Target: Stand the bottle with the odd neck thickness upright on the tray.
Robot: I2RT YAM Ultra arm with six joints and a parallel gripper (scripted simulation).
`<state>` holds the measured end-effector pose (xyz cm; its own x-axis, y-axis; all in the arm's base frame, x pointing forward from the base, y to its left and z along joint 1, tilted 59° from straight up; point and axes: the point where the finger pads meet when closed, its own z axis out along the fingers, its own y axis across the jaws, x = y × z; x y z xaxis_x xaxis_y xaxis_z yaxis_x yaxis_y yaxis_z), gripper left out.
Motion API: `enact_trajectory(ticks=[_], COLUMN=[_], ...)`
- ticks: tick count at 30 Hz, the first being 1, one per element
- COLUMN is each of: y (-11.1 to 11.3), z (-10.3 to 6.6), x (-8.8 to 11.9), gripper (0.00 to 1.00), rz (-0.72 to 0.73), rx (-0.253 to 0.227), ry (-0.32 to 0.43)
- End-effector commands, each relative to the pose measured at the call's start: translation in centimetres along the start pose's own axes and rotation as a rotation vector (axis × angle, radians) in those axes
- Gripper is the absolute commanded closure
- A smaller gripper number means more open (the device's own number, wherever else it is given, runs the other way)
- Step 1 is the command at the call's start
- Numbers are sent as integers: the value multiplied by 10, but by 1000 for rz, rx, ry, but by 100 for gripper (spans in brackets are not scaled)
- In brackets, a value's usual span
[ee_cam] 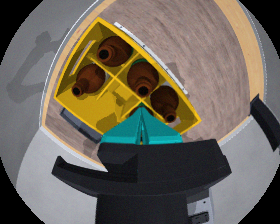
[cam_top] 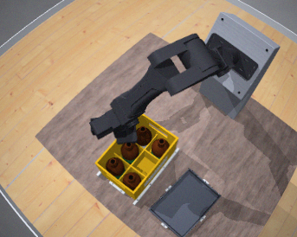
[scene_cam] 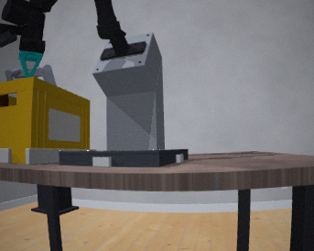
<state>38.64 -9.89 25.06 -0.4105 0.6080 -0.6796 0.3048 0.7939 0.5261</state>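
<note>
- Pincer [scene_cam: 30, 70]: teal fingers pressed together to a point, fully closed, w/ nothing between them. Hangs above the crate [cam_top: 165, 153], clear of its rim in the exterior view.
- Crate: yellow, six cells in a 2x3 grid, directly below the pincer; rests on the brown table top [cam_top: 233, 138], pale blocks at its foot.
- Bottles: five brown ones stand upright in the crate, one per cell. Bottle 1 [cam_top: 129, 150] sits right under the pincer tip in the top view; bottle 2 [cam_top: 143, 135] is just beside it, toward the arm's mount; bottle 3 [cam_top: 159, 147] one cell further out; bottles 4 [cam_top: 114, 166] and 5 [cam_top: 132, 180] lie in the row farthest from the arm.
- Which neck differs: cannot tell at this res.
- Empty cell [cam_top: 146, 162]: between bottles 3 and 5.
- Tray [cam_top: 164, 208]: dark grey, shallow, beyond the crate from the pincer, near but not touching it; holds no bottle.
- Arm mount [cam_top: 233, 86]: grey slanted block, well apart from the pincer.
</note>
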Motion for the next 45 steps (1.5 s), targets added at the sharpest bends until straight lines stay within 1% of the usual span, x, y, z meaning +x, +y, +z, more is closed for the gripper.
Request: enact_trajectory(ticks=[1,29,30,32,36,38,40,42,45], y=[-4,-5,2,16,52,62,62,70,70], z=[-10,-9,-6,-4,-4,-6,-6,-9,-9], x=[-3,-1,5,12,48,58,58,53,53], gripper=[100,100,100,100,100,100,100,100,100], rz=[1,4,3,-3,-1,1,1,1,1], rx=[9,13,4,-2,-5,-8,-8,-20,-20], ry=[-17,-16,-5,-18,-18,-20,-20,-37,-37])
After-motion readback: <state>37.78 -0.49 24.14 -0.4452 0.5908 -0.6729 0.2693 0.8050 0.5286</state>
